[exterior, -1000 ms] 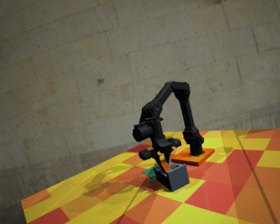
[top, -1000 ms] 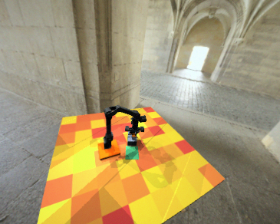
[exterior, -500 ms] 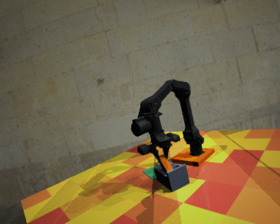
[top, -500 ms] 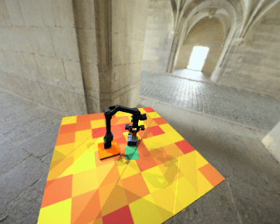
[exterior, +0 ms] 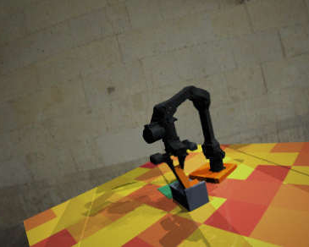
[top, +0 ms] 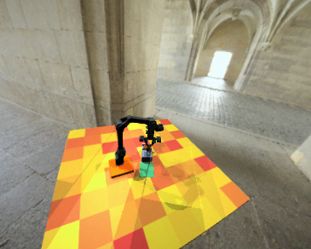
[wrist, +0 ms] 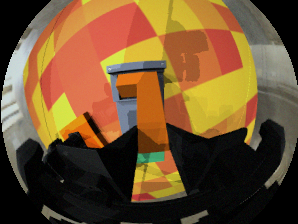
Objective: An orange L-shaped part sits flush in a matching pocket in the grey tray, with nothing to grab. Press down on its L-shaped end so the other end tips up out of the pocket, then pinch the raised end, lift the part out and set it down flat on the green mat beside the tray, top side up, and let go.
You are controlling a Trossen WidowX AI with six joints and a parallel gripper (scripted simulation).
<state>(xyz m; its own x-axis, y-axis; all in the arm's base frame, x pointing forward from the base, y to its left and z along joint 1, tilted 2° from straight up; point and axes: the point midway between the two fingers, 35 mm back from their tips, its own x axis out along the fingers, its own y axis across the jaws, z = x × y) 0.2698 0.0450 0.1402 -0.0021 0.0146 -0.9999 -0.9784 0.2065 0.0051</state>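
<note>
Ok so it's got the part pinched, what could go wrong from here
1. The hand grips only the raised end of the part, which hangs steeply tilted; it might swing or slip as it lifts.
2. Its lower end still sits in the tray and could catch on the wall.
3. The mat is small, so the part could land partly off it.
</note>
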